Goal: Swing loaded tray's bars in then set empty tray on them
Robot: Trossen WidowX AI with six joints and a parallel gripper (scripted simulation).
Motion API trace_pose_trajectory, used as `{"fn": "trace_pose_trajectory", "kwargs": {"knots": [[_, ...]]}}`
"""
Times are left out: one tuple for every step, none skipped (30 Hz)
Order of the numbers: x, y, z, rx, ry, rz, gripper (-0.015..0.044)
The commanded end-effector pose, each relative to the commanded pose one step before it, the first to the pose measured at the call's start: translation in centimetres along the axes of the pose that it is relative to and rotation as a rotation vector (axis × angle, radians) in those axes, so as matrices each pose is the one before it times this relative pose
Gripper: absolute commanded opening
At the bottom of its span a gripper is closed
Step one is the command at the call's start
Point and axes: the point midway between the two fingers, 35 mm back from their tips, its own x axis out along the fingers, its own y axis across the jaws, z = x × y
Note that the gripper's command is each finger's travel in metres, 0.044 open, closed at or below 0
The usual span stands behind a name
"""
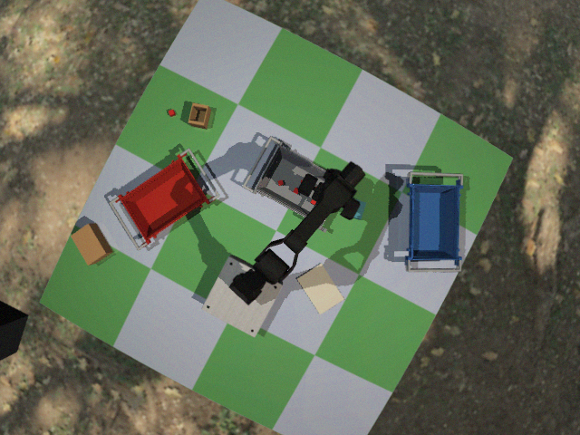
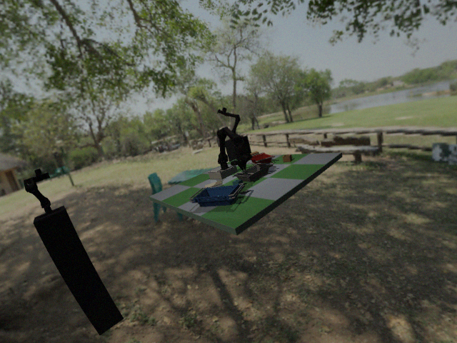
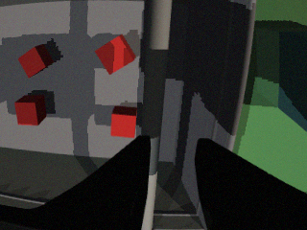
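I'm on the bar-swinging step: my gripper (image 1: 309, 185) (image 2: 243, 168) (image 3: 173, 149) stands narrow, gripping nothing, around one pale round bar (image 3: 157, 96) of the grey plastic tray (image 1: 291, 207) (image 2: 254, 174) (image 3: 115, 87), mid-table with red blocks (image 1: 281, 183) (image 3: 124, 124) inside. Next I'd ease it further inward, then withdraw without dragging it back.
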Motion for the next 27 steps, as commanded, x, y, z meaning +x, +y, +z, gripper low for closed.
{"fn": "trace_pose_trajectory", "kwargs": {"knots": [[0.011,0.016,0.036,-0.0007,-0.00155,-0.00037,0.0087],[0.000,0.000,0.000,0.0000,0.00000,0.00000,0.0087],[0.000,0.000,0.000,0.0000,0.00000,0.00000,0.0087],[0.000,0.000,0.000,0.0000,0.00000,0.00000,0.0087],[0.000,0.000,0.000,0.0000,0.00000,0.00000,0.0087],[0.000,0.000,0.000,0.0000,0.00000,0.00000,0.0087],[-0.212,-0.012,0.050,0.0000,-0.00105,-0.00025,0.0087],[-0.430,-0.023,0.098,0.0001,-0.00213,-0.00051,0.0087],[-0.666,-0.032,0.139,0.0001,-0.00327,-0.00078,0.0087],[-0.829,-0.035,0.153,0.0002,-0.00403,-0.00096,0.0087],[-1.005,-0.036,0.156,0.0002,-0.00484,-0.00116,0.0087],[-1.193,-0.032,0.143,0.0002,-0.00567,-0.00136,0.0087],[-1.353,-0.023,0.109,0.0002,-0.00635,-0.00153,0.0087],[-1.430,-0.010,0.054,0.0003,-0.00663,-0.00161,0.0087],[-1.446,0.006,-0.008,0.0003,-0.00663,-0.00162,0.0087],[-1.444,0.021,-0.072,0.0003,-0.00657,-0.00161,0.0087],[-1.438,0.037,-0.135,0.0003,-0.00649,-0.00160,0.0087],[-1.425,0.053,-0.198,0.0003,-0.00641,-0.00159,0.0087],[-1.137,0.053,-0.204,0.0002,-0.00510,-0.00127,0.0087],[-0.684,0.037,-0.142,0.0001,-0.00307,-0.00077,0.0087],[-0.227,0.013,-0.050,0.0000,-0.00102,-0.00025,0.0087],[2.594,0.059,0.627,-0.0196,0.00578,0.00155,0.0087],[0.226,0.471,0.179,-0.0627,0.00087,0.00145,0.0087],[0.377,0.775,0.332,-0.1045,0.00130,0.00248,0.0087],[0.454,0.901,0.470,-0.1257,0.00132,0.00308,0.0087],[0.455,0.856,0.554,-0.1257,0.00104,0.00316,0.0087],[0.457,0.802,0.634,-0.1257,0.00076,0.00322,0.0087]]}}
